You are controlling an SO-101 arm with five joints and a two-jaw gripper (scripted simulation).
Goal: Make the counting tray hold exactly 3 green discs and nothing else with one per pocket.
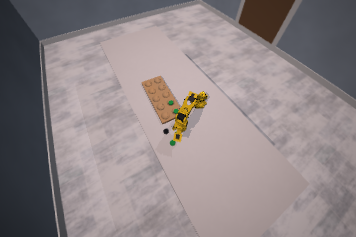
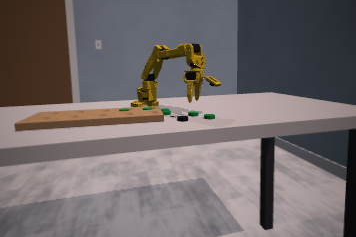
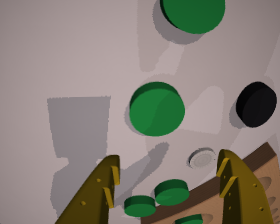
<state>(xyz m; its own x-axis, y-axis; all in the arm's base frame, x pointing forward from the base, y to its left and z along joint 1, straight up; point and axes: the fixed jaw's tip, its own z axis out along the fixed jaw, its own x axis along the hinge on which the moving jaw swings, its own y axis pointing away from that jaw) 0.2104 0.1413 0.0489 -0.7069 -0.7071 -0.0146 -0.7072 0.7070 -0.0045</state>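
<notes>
Two green discs point(image 3: 199, 223) are sitting in pockets at the near end of the counting tray point(image 3: 250, 175), in the lower right of the wrist view, so by my count one more seems needed. The tray's far pockets are too small to check in the top view. The likeliest candidate is the loose green disc point(image 3: 156, 108) lying flat on the table point(image 2: 280, 111) at the middle of the wrist frame, directly ahead of the gripper point(image 3: 171, 187). Two more green discs point(image 3: 156, 200) are lying just off the tray's edge in the lower centre, and a further one point(image 3: 193, 2) is resting at the top of the frame.

Each disc is looking like a small, rigid, flat puck with a smooth matte face and a low straight rim. I judge it light and stiff, not fragile, though the thin edge and smooth sides could let it slip or flip. The best hold is across its diameter, fingers low against the rim.

A black disc point(image 3: 256, 103) is lying to the right, well apart from the green one, and a small pale ring-like mark is showing just below it; what it is I cannot tell.

The tray is a tan wooden-looking slab with round recesses. The table is pale and smooth.

The yellow claw is hanging above the table, partly spread, with nothing between its tapered fingers.
</notes>
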